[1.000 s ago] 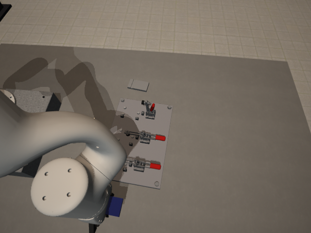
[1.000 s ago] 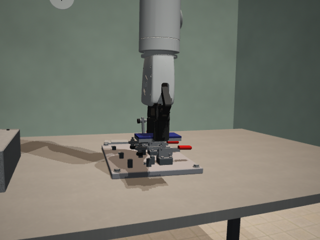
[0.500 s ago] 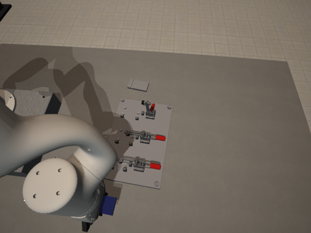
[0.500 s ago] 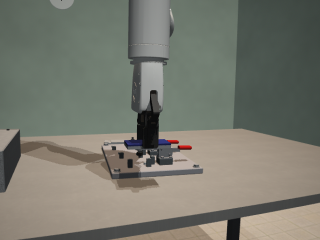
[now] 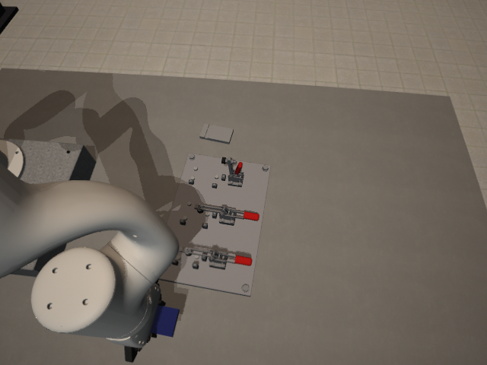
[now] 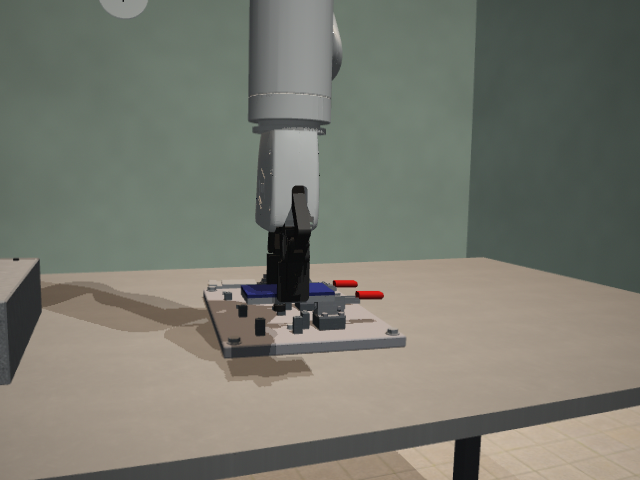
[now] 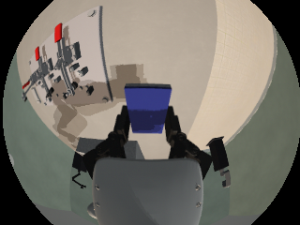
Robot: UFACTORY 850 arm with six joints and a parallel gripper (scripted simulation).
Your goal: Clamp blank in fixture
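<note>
1. Wrist view: my gripper (image 5: 157, 318) (image 6: 283, 281) (image 7: 147, 112) is closed on the blue blank (image 5: 167, 321) (image 6: 258, 292) (image 7: 147, 105), a finger against each of two opposite edges.
2. I hold the blank in the air above the table (image 5: 354, 196) (image 6: 465, 351) (image 7: 187, 37), its blue face up, beyond the edge of the fixture plate (image 5: 251, 236) (image 6: 361, 341) (image 7: 94, 42).
3. Nearest my blank, the first red grip (image 5: 243, 260) (image 6: 369, 294) (image 7: 58, 33) lies out toward the plate's edge, as does the middle red grip (image 5: 251, 216) (image 6: 345, 283) (image 7: 37, 53).
4. On the far clamp, the third red grip (image 5: 238, 168) (image 7: 25, 84) is swung up; its clamp arm is raised too.
5. Past that clamp, off the plate, the finished part (image 5: 218, 133) (image 6: 238, 283) lies flat on the table, its slot near one end.
6. I cannot tell whether either lowered handle rests on its stop.
</note>
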